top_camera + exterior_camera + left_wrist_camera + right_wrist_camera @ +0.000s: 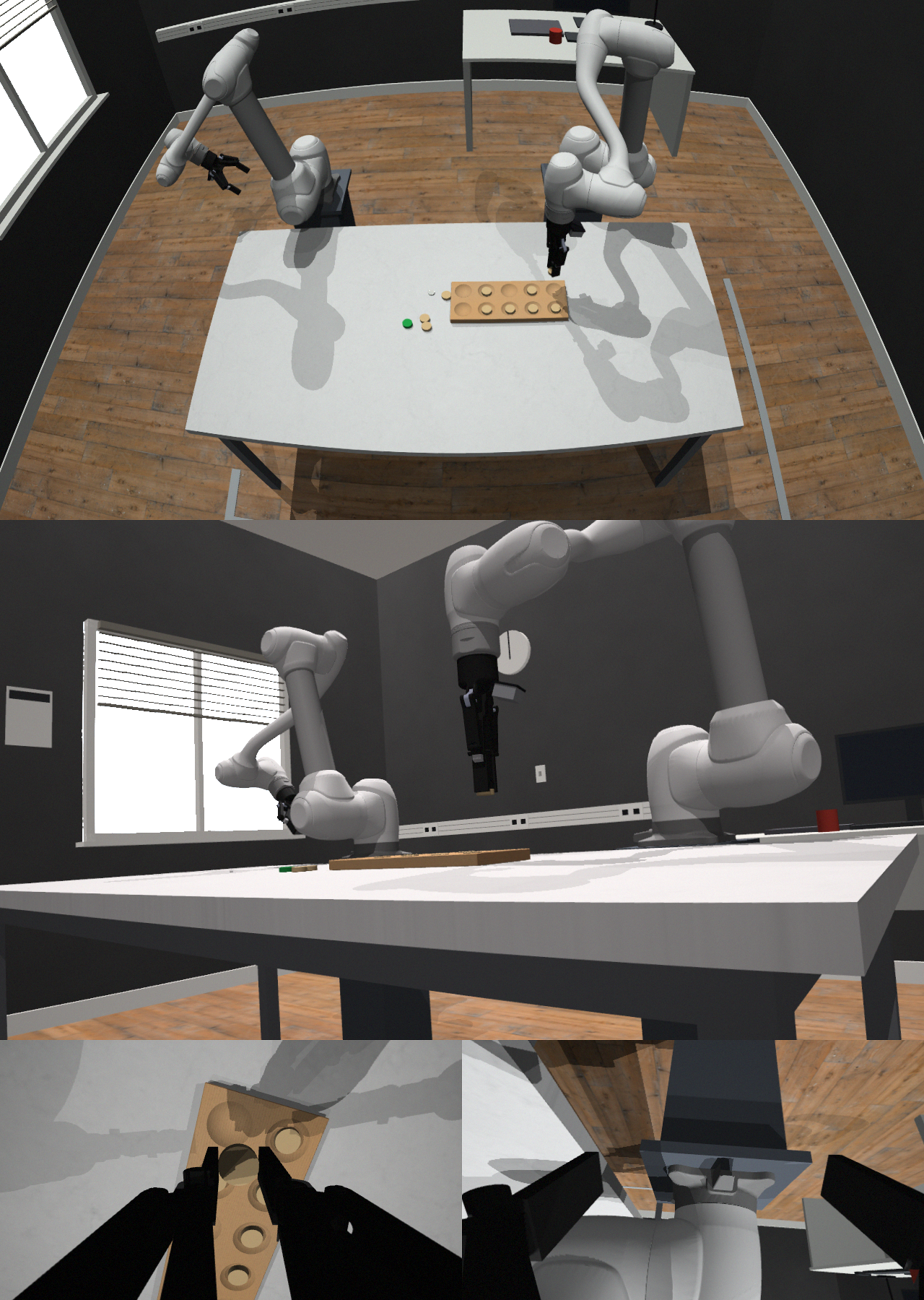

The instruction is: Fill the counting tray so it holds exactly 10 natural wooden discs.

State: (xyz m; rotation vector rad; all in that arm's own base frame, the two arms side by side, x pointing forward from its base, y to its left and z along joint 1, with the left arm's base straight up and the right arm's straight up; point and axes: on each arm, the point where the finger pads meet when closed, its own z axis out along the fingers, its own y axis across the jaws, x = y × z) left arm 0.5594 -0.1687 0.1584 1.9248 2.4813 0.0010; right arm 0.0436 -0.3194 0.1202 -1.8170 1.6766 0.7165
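Over the counting tray (498, 300) (400, 860) (216, 1094), toward two o'clock from above, the left gripper (554, 272) (486, 790) (238, 1163) pinches a natural wooden disc (549, 271) (486, 792) (238, 1166) rim-wise, likely for level seating, while the right gripper (243, 180) (291, 828) (712, 1173) gapes toward ten.

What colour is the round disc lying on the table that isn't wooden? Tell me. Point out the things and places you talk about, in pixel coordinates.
Green (406, 323) (285, 869); it shows best in the top view.

We can read no words, numbers or brands anywhere. The clock (515, 652) on the wall shows a dark hand on its pale face, but we can make out no numerals there.
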